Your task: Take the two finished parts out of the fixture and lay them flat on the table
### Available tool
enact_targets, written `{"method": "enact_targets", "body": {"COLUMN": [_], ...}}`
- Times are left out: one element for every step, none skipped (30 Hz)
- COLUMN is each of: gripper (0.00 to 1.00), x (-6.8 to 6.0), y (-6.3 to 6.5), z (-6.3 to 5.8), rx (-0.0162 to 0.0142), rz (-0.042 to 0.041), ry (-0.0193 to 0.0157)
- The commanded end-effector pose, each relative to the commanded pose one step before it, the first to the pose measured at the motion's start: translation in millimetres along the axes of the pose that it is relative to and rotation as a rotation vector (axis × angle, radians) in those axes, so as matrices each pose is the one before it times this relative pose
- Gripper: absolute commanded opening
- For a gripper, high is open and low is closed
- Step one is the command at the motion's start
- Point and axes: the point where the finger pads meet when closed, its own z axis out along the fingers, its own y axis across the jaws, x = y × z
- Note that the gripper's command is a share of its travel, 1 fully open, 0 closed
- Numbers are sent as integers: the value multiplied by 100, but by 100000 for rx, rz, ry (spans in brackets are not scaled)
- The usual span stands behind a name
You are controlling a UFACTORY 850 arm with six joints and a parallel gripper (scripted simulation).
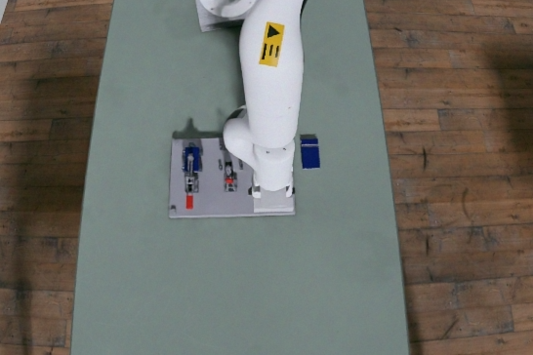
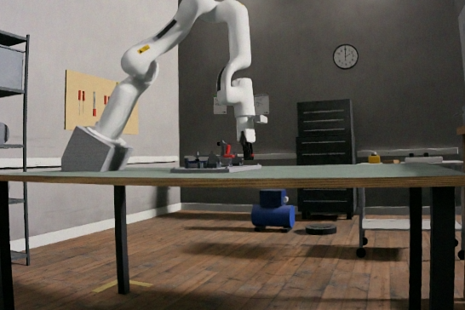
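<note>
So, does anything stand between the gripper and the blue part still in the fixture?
Yes. The gripper, shut on something hidden at the fixture's opposite end, has the middle clamp between it and the blue part. That part's own clamp appears to reach across its top.

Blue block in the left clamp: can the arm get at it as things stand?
Probably not yet. The gripper is shut on something at the fixture's right end, and the blue block still sits under its clamp.
</note>
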Motion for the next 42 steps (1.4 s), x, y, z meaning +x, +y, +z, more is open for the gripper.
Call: {"method": "enact_targets", "body": {"gripper": [0,0,0,0,0,0,0,0,0,0,0,0,0,0,0,0,0,0,0,0,0,0,0,0,0,0,0,0,0,0,0,0,0,0,0,0,0,0,0,0,0,0], "x": [19,0,0,-21,-22,-23,-24,-24,-25,-26,-26,-27,-27,-28,-35,-55,-56,-57,0,0,-58,-58,-59,-76,-96,-97,-98,-98,-104,-108,-108,-109,-109,-107,-106,0,0,-105,-105,-104,-104,-84], "y": [-13,0,0,0,0,0,0,0,0,0,0,0,0,0,0,0,0,0,0,0,0,0,0,0,0,0,0,0,0,0,0,0,0,0,0,0,0,0,0,0,0,0], "z": [-206,0,0,-48,-49,-51,-52,-53,-54,-55,-57,-58,-59,-59,-66,-84,-85,-86,0,0,-87,-88,-88,-97,-107,-107,-107,-107,-96,-89,-89,-89,-88,-74,-63,0,0,-62,-62,-61,-61,-37], "rx": [1213,0,0,-1,-1,0,0,0,0,0,0,0,1,1,1,0,0,0,0,0,0,0,0,0,0,0,0,0,-1,-1,0,0,0,-1,-1,0,0,-1,0,1,1,-2], "rz": [10,0,0,0,0,0,0,0,0,0,0,0,0,0,0,0,0,0,0,0,0,0,0,0,0,0,0,0,0,0,0,0,0,0,0,0,0,0,0,0,0,0], "ry": [1204,0,0,0,0,0,0,0,0,0,0,0,0,0,0,0,0,0,0,0,0,0,0,0,0,0,0,0,0,0,0,0,0,0,0,0,0,0,0,0,0,0]}}
